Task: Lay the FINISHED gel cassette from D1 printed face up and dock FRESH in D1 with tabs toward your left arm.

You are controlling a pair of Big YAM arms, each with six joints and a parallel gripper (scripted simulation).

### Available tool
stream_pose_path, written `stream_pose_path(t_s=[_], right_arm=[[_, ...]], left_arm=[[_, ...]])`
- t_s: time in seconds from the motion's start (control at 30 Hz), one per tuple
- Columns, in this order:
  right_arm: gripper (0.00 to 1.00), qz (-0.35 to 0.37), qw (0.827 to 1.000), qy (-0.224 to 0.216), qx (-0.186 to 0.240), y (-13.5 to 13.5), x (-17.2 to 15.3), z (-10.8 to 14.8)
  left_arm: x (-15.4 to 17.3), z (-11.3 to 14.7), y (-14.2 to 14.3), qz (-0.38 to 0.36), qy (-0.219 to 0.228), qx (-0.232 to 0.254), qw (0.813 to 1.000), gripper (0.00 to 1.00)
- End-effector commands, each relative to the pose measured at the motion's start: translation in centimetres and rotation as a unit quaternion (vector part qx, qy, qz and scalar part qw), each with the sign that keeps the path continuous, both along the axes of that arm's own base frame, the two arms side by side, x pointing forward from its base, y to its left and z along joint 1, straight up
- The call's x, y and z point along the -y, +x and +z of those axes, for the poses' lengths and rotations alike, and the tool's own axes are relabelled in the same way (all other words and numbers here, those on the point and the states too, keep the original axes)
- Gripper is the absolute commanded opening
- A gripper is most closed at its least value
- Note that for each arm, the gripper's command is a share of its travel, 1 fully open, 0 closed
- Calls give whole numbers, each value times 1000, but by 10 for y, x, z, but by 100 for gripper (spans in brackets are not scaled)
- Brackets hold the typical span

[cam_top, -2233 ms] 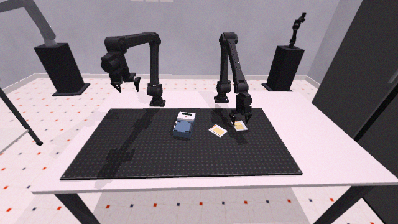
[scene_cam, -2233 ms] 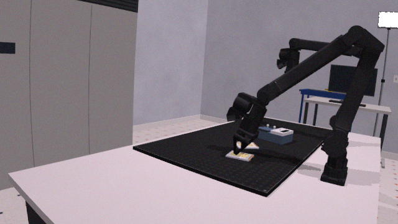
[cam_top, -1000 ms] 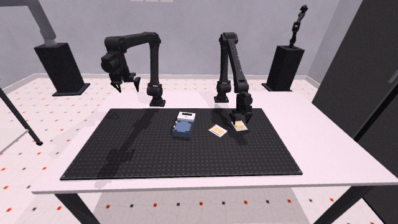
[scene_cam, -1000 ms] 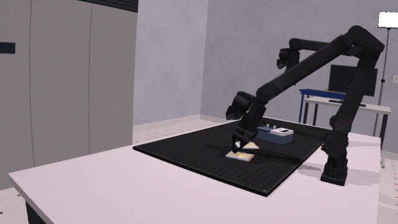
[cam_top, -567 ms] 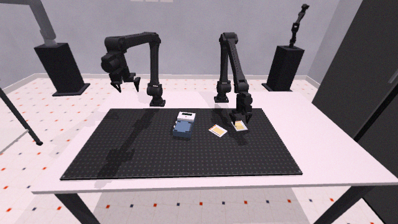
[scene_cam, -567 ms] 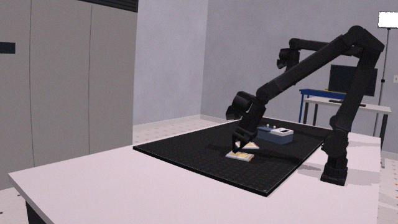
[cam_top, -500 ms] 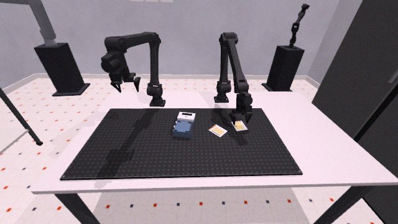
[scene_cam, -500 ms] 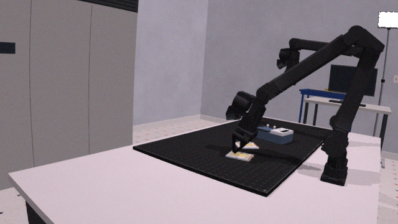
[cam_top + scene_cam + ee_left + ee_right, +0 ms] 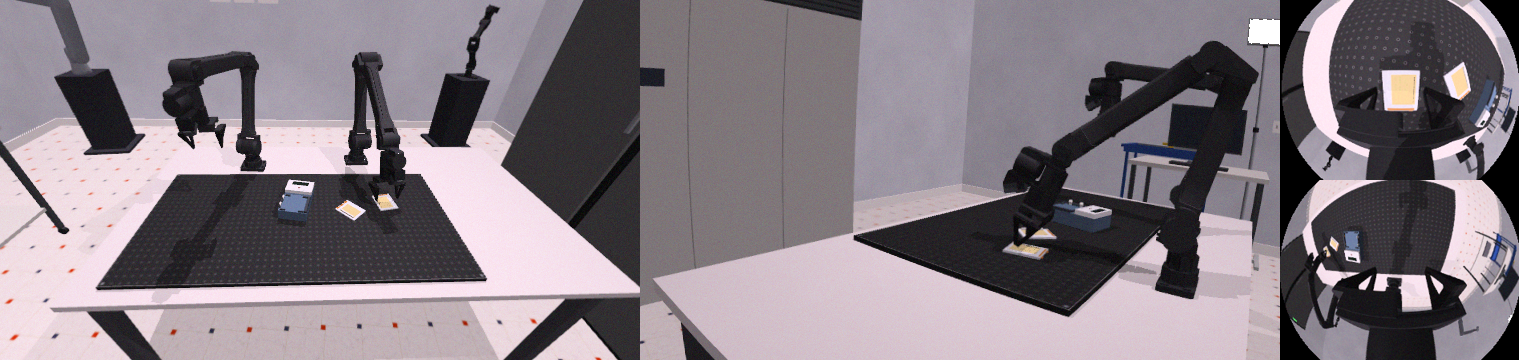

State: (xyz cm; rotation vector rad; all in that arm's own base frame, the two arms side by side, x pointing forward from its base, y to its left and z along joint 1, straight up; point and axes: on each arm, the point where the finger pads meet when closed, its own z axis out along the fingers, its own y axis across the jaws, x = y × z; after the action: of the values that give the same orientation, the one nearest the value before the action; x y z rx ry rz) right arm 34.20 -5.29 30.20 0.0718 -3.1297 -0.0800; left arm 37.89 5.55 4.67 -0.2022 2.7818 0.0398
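While the left end effector (image 9: 388,197) (image 9: 1018,243) (image 9: 1400,89) (image 9: 1324,251) stands wide open and empty over one cassette (image 9: 387,202) (image 9: 1027,251) (image 9: 1402,90) (image 9: 1327,252), another cassette (image 9: 351,210) (image 9: 1038,233) (image 9: 1460,82) (image 9: 1334,243) lies between it and the blue dock (image 9: 295,204) (image 9: 1080,220) (image 9: 1484,102) (image 9: 1352,240); the right end effector (image 9: 207,146) (image 9: 1113,133) (image 9: 1469,141) (image 9: 1400,269) hangs wide open, empty.

Open claw (image 9: 1401,89) above pale cassette (image 9: 1403,89), second cassette (image 9: 1459,82) beside, blue dock (image 9: 1484,105).
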Motion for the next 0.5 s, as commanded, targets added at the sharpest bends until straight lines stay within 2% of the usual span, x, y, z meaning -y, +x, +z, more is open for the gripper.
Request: stream_pose_path(t_s=[0.0,0.47], right_arm=[[100,6,1000,-2,21,14,2,23],[100,6,1000,-2,21,14,2,23]], left_arm=[[-2,21,20,0,4,24,1000,98],[-2,18,17,0,3,22,1000,98]])
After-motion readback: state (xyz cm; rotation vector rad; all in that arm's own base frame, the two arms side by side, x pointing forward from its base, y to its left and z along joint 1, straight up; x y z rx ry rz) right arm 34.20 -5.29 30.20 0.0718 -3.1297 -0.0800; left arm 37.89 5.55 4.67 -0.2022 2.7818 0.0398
